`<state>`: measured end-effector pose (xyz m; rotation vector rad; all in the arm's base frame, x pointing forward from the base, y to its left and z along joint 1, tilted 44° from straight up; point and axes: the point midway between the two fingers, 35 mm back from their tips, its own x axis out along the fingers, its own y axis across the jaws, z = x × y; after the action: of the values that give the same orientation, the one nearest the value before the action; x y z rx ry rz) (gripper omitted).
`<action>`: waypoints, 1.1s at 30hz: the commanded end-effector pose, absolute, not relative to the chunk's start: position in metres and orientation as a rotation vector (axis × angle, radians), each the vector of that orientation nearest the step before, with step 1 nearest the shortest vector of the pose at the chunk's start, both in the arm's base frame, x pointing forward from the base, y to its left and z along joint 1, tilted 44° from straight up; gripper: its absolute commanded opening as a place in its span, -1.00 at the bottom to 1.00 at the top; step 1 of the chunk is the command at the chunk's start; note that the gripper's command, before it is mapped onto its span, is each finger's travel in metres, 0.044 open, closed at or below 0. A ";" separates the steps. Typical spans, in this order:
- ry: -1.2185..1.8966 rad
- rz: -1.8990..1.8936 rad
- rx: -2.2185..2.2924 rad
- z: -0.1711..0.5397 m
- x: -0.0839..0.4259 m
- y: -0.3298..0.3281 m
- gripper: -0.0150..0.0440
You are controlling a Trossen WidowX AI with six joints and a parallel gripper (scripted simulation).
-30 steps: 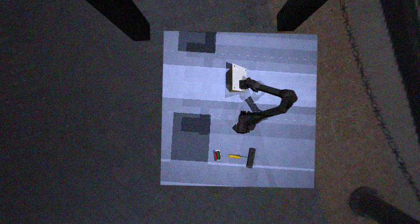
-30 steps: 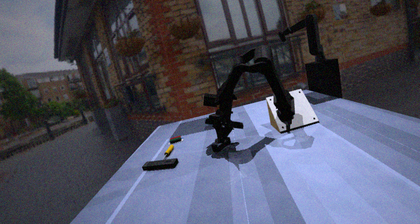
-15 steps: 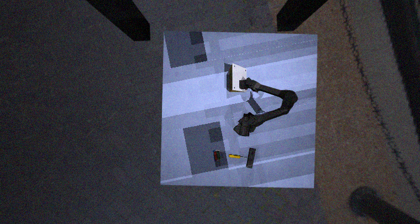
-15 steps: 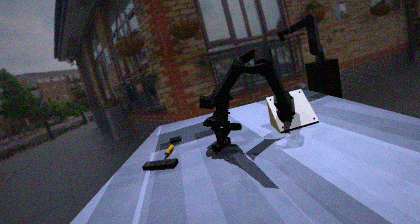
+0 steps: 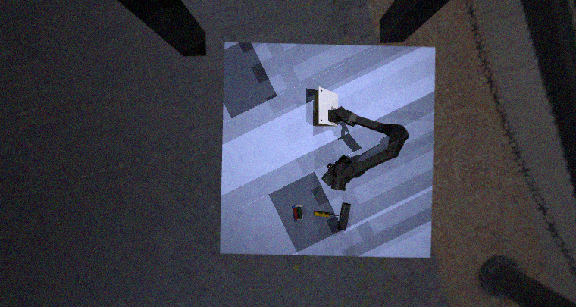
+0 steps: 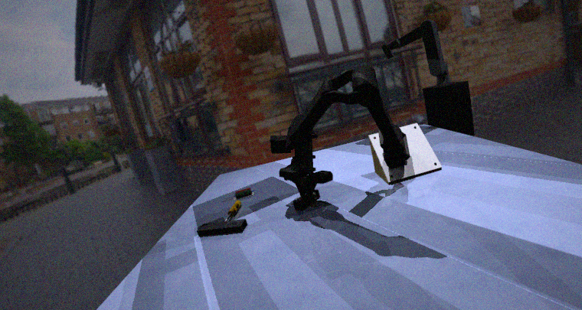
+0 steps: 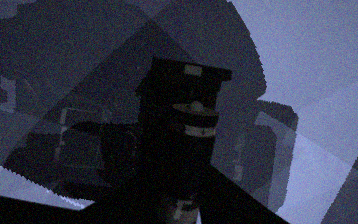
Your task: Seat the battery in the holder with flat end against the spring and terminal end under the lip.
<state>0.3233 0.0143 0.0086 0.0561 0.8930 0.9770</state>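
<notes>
The worktop (image 6: 448, 226) carries the arm, bent low so its gripper (image 6: 305, 200) sits just above the surface. The gripper is clamped on the battery (image 7: 196, 117), within the dark holder (image 7: 190, 75), presumably to seat it.

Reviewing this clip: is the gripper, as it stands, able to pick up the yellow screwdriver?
Probably not yet: the gripper is shut on the battery. The yellow screwdriver lies nearby with nothing between them, so only the full jaws stand in the way.
</notes>
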 end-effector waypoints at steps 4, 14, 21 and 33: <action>0.976 0.989 0.002 0.007 0.320 0.017 -0.27; 1.060 0.995 -0.055 0.009 0.321 0.020 -0.27; 1.086 0.993 -0.075 0.011 0.322 0.022 -0.27; 1.082 0.989 -0.078 0.019 0.332 0.028 -0.27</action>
<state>0.3286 0.0242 0.0150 -0.0793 1.0840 0.9872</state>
